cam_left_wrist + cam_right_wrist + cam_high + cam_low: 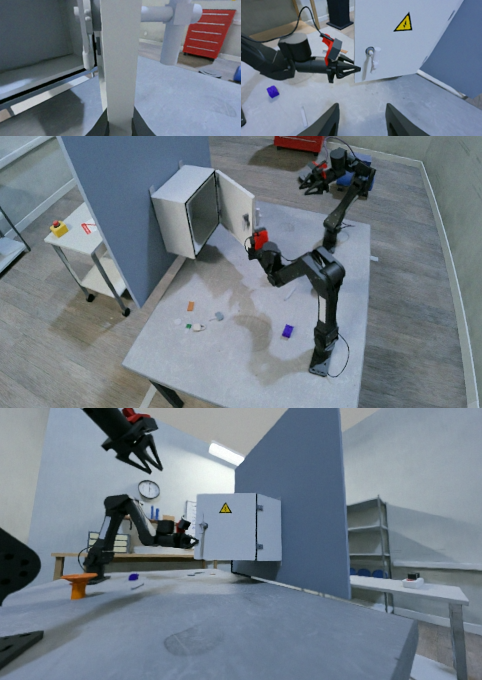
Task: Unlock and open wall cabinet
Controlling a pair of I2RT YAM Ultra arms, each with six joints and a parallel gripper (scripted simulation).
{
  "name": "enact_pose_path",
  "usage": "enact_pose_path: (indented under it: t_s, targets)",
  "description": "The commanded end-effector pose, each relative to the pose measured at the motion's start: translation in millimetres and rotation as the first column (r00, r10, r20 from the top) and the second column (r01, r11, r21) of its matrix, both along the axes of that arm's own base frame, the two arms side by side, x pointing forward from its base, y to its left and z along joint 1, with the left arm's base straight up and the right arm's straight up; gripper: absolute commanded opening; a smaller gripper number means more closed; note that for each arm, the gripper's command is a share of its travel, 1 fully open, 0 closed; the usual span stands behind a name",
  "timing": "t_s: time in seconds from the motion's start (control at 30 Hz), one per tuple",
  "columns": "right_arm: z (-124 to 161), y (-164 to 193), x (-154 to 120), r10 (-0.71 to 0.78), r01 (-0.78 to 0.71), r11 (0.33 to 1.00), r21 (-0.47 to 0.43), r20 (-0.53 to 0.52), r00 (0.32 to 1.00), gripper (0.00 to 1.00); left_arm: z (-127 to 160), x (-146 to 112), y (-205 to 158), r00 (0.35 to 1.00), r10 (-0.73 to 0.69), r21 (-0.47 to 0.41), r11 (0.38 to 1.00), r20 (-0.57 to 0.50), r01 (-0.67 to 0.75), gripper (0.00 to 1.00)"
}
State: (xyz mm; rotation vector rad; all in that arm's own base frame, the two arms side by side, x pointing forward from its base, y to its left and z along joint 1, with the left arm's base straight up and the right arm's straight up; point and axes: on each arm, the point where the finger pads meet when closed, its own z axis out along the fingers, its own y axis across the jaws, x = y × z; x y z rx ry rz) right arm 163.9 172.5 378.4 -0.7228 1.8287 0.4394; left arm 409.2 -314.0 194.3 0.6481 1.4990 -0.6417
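Observation:
The cabinet (pixel 172 228) (pixel 269 528) is mounted on the blue-grey panel. Its door (pixel 234 203) (pixel 227 540) (pixel 387 57) stands well open, its inside showing in the top view; I cannot tell the exact angle. A pale key or handle piece (pixel 170 45) (pixel 375 61) sticks out of the door's outer face at the round lock. The inner latch (pixel 88 57) shows on the other side. My left gripper (pixel 196 541) (pixel 120 109) (pixel 361 67) is shut on the door's free edge, below lock height. My right gripper (pixel 305 189) (pixel 155 469) (pixel 362 108) is open and empty, high above the table, away from the door.
The panel (pixel 135 201) (pixel 300 508) stands behind the cabinet. On the table (pixel 225 351) lie a purple block (pixel 287 331) (pixel 272 91), an orange piece (pixel 190 306), a grey piece (pixel 219 316) and a pale strip (pixel 303 116). An orange funnel-shaped stand (pixel 78 585) stands near the table's front.

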Motion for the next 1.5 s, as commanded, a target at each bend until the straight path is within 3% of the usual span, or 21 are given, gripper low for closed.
enact_pose_path:
  t_s: [0.0,0.07,0.37,1.37,1.47]
  targets:
    - [4.5,-1.3,-0.1,-0.001,0.001,1.000,0.012,0.010,1.000,0.43,26.3,-1.4,0.6,0.995,0.088,-0.048,0.995,0.047,-0.086,0.08]
    - [4.5,-1.3,-0.1,-0.001,0.001,1.000,0.012,0.010,1.000,0.43,32.1,-4.9,-6.5,0.991,0.120,-0.059,0.991,0.054,-0.116,0.08]
    - [4.5,-1.3,-0.1,-0.001,0.001,1.000,0.012,0.010,1.000,0.43,6.0,-15.4,-43.7,0.966,0.257,-0.012,0.966,0.013,-0.257,0.08]
    - [4.5,-1.3,-0.1,-0.001,0.001,1.000,0.012,0.010,1.000,0.43,4.4,-37.2,-133.2,0.811,0.584,-0.014,0.812,0.013,-0.584,0.08]
    - [4.5,-1.3,-0.1,-0.001,0.001,1.000,0.012,0.010,1.000,0.43,21.0,-38.3,-130.8,0.811,0.585,-0.044,0.811,0.008,-0.584,0.08]
